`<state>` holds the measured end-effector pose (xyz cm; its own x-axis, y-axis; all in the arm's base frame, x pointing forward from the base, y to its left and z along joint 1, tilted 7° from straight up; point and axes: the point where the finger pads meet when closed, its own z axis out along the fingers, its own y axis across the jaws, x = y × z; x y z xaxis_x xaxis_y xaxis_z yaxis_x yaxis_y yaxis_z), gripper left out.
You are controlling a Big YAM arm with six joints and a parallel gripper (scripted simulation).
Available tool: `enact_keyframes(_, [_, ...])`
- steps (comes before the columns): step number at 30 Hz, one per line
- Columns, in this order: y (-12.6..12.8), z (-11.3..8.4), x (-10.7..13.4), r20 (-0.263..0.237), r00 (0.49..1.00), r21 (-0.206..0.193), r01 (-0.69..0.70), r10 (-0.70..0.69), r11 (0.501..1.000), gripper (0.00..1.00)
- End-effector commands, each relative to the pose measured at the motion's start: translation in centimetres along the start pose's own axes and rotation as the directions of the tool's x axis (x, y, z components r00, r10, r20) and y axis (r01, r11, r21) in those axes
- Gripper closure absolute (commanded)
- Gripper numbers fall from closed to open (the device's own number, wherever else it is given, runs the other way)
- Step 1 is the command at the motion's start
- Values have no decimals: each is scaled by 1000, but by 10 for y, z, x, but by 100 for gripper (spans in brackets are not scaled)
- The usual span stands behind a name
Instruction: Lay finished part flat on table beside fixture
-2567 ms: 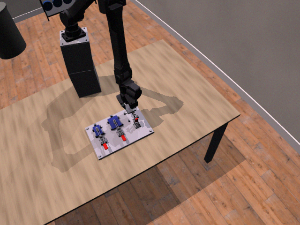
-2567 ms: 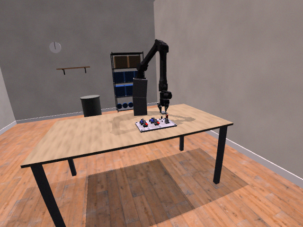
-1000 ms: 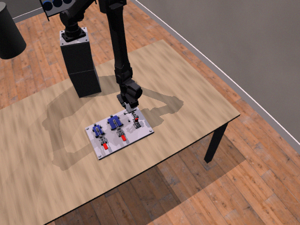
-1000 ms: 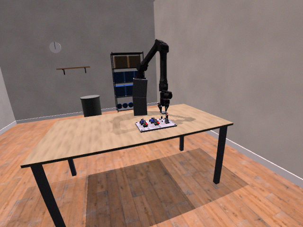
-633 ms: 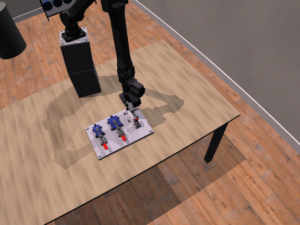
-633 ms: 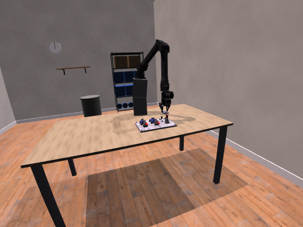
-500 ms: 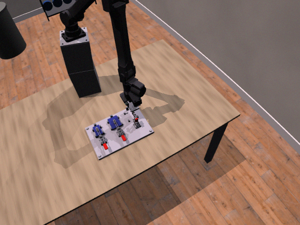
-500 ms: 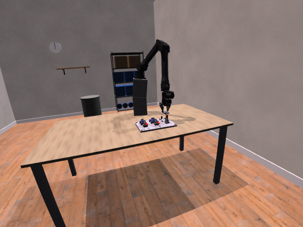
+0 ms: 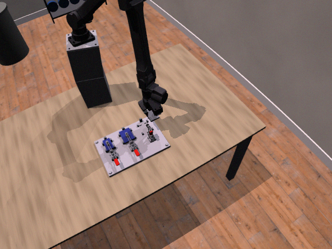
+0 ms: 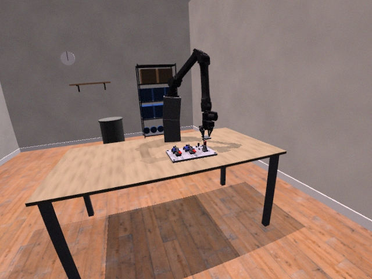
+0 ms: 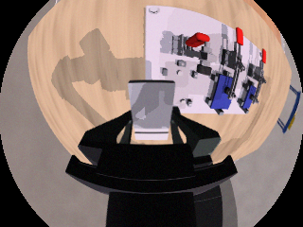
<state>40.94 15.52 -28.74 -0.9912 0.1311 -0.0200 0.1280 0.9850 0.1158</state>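
Observation:
My gripper is shut on the grey finished part, a flat plate with a slot near one end. It holds the part in the air just above the far right corner of the white fixture plate. The same gripper shows in the exterior view. Two blue blanks sit clamped on the plate, each behind a toggle clamp with a red handle. They also show in the wrist view. The right station's clamp stands open with its red handle raised, and its nest is empty.
The arm's black pedestal stands on the table behind the fixture. The table edge runs close in front of and to the right of the plate. A black bin and a shelf stand off the table.

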Motion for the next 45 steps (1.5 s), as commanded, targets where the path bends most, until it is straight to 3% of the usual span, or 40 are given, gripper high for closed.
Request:
enact_keyframes(1, [21,-11,-14,28,1000,-12,-6,6,1000,100])
enact_keyframes(26, [70,-10,-12,25,1000,-13,-6,6,1000,100])
enact_keyframes(45, [75,-7,-10,21,1000,-10,-13,13,1000,100])
